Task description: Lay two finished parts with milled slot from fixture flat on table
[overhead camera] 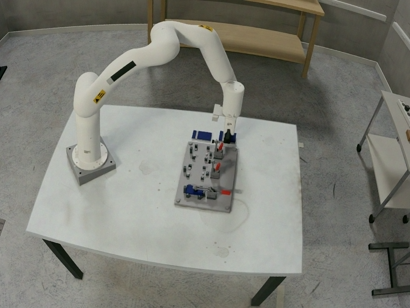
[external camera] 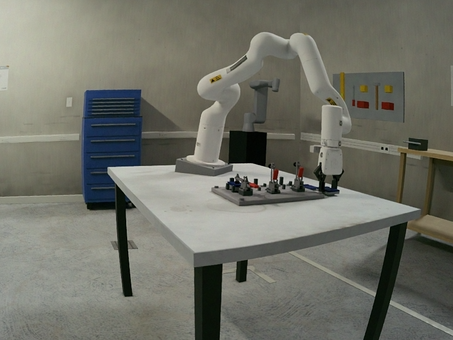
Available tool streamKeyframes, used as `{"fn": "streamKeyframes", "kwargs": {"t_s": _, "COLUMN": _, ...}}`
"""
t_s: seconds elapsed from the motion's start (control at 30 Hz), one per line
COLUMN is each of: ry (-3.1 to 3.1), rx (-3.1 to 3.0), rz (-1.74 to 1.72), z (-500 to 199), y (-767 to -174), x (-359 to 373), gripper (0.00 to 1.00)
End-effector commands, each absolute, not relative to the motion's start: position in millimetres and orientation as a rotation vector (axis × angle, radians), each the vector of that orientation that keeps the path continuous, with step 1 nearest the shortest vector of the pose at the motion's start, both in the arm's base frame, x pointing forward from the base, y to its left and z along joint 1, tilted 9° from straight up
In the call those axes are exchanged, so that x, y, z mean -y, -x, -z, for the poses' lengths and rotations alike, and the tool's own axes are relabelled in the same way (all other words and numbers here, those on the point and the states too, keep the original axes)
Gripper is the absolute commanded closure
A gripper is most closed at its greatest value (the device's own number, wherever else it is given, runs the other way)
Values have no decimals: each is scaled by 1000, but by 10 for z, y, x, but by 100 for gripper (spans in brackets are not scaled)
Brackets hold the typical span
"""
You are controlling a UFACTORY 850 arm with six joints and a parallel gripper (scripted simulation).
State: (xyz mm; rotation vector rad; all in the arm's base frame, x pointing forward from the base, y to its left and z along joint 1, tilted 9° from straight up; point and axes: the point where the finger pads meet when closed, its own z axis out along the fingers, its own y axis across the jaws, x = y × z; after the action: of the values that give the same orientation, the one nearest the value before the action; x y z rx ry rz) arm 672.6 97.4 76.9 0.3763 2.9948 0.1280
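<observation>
My gripper (overhead camera: 227, 138) is shut on a blue slotted part (overhead camera: 228, 137) and holds it flat, down at the table just behind the far edge of the grey fixture plate (overhead camera: 207, 176). It also shows in the side view (external camera: 328, 187), with the part (external camera: 330, 190) low at the table top. Another blue slotted part (overhead camera: 202, 134) lies flat on the table to the left of it. A blue blank (overhead camera: 190, 190) sits in the nearest station of the fixture, with its red-handled clamp (overhead camera: 225, 191) lying flat. The two other clamps (overhead camera: 219, 146) (overhead camera: 217, 167) stand with handles up.
The arm's base (overhead camera: 90, 162) stands at the table's left. A wooden shelf (overhead camera: 251, 39) is behind the table and a trolley (overhead camera: 390, 159) to the right. In the side view a blue drawer cabinet (external camera: 111, 144) stands by the wall.
</observation>
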Motion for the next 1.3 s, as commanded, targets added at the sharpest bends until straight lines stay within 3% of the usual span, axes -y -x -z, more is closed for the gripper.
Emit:
{"fn": "streamKeyframes", "kwargs": {"t_s": 0.0, "ry": -376, "rx": -2993, "rz": -129, "z": -778, "y": -6734, "x": -975, "gripper": 100}}
{"fn": "streamKeyframes", "kwargs": {"t_s": 1.27, "ry": -376, "rx": -2993, "rz": -129, "z": -708, "y": -6744, "x": -980, "gripper": 100}}
